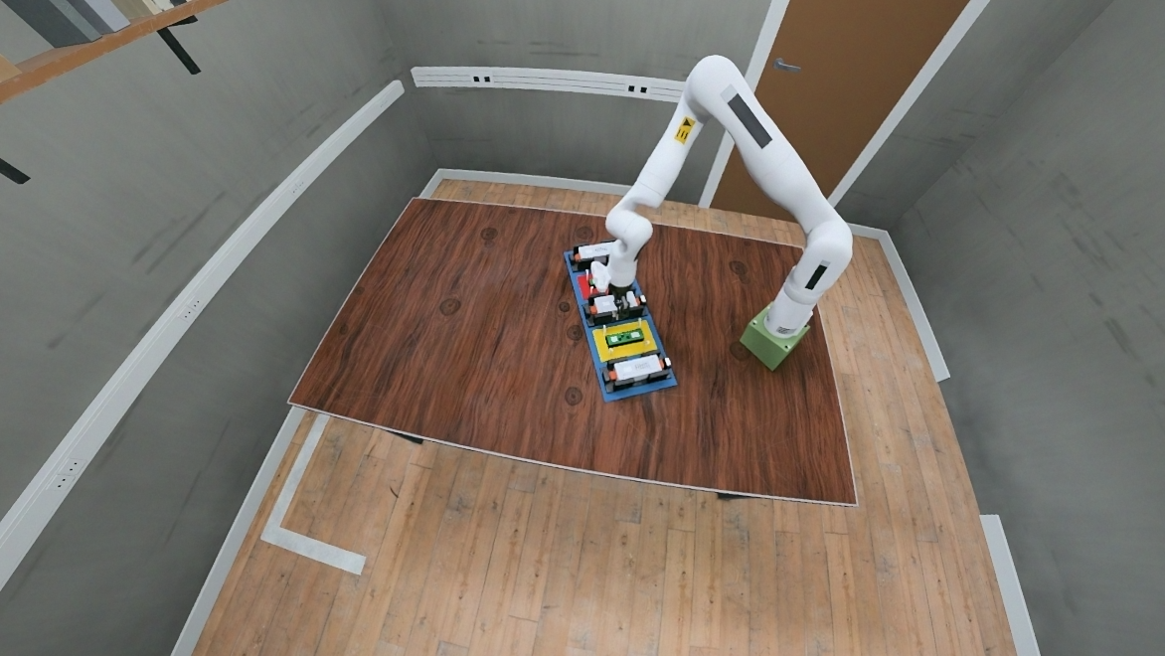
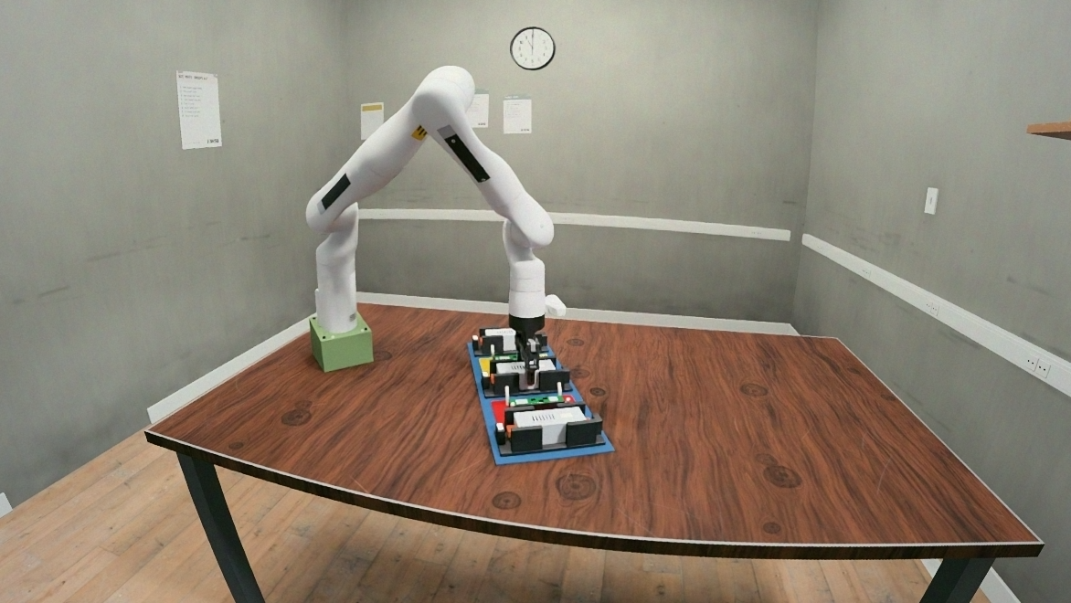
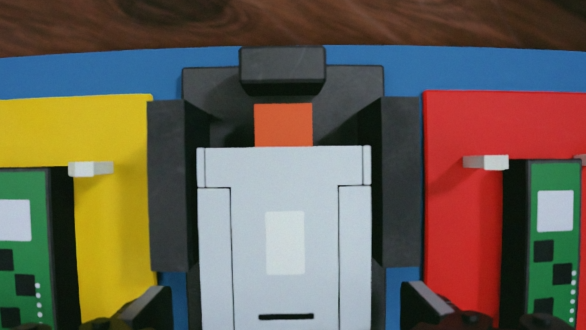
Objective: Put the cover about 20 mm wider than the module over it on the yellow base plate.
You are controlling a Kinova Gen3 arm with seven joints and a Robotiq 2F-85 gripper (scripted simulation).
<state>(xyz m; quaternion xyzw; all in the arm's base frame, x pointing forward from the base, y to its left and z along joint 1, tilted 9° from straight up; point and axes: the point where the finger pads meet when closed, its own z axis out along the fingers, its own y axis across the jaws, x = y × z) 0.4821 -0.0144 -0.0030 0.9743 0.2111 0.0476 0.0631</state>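
The middle cover (image 1: 603,304) (image 2: 546,365) (image 3: 285,170) is pale grey and sits in its black holder (image 3: 167,185), an orange block at one end. Thin dark lines run along both sides of its top. My gripper (image 2: 531,368) (image 3: 286,310) is open; its fingers stand either side of this cover, with a gap at each side in the wrist view. The yellow plate (image 1: 607,354) (image 3: 115,130) bears a green module (image 1: 625,337) (image 3: 25,220), uncovered. A second cover (image 1: 638,368) (image 2: 500,336) sits beyond the yellow plate, a third (image 1: 592,250) (image 2: 546,417) beyond the red plate. The fingertips' lower ends are hidden.
All holders and plates stand on a blue board (image 1: 612,395) (image 2: 491,439) (image 3: 100,70). The red plate (image 1: 583,286) (image 2: 500,414) (image 3: 465,120) bears another green module (image 3: 555,175). Thin white posts (image 3: 90,169) (image 3: 485,162) rise beside the modules. The arm's green base (image 1: 772,340) (image 2: 342,349) stands to one side.
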